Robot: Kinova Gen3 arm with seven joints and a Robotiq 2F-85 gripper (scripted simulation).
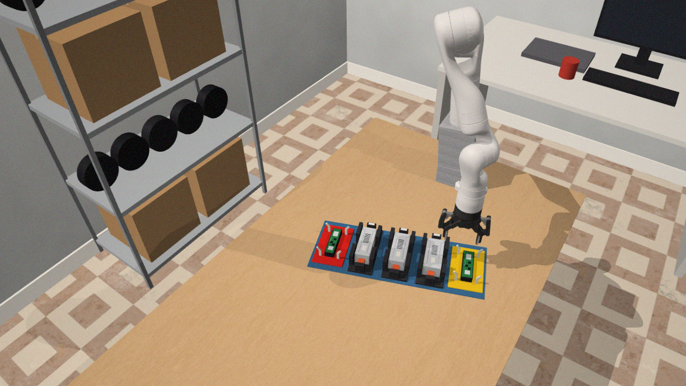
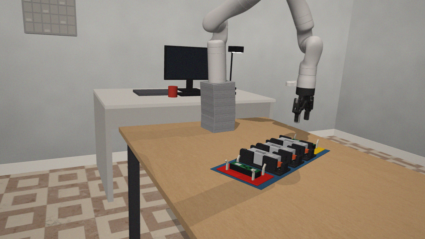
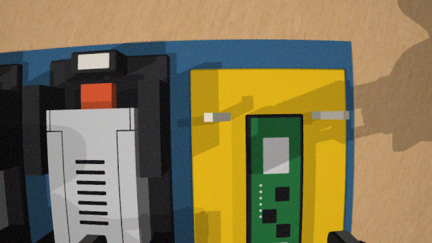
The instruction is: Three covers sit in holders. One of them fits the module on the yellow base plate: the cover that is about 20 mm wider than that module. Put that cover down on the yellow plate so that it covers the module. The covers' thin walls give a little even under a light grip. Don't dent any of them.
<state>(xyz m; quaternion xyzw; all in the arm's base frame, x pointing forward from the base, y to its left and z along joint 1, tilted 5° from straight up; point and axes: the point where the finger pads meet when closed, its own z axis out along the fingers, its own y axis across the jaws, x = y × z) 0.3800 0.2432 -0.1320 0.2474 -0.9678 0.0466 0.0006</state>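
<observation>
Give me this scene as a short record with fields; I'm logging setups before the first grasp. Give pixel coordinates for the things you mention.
hand: open, nothing held, above the table at the yellow plate's end of the row
covers: three, light grey [image 1: 366, 242] [image 2: 263, 156], [image 1: 400, 248] [image 2: 277, 148], [image 1: 433, 255] [image 3: 94, 145], each in its own black holder
yellow plate: [image 1: 455, 280] [image 2: 319, 150] [image 3: 216, 169], at one end of the blue base
yellow plate's module: green-topped [image 1: 467, 266] [image 3: 293, 209], uncovered, posts around it
red plate: [image 1: 335, 261] [image 2: 261, 180], at the other end, its module uncovered
matching cover: cannot tell by eye

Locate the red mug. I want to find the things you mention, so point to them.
The red mug [image 1: 568, 68] [image 2: 172, 91] stands on the white desk [image 1: 508, 72] [image 2: 119, 102]; the top view shows it beside the black keyboard [image 1: 631, 87].
</observation>
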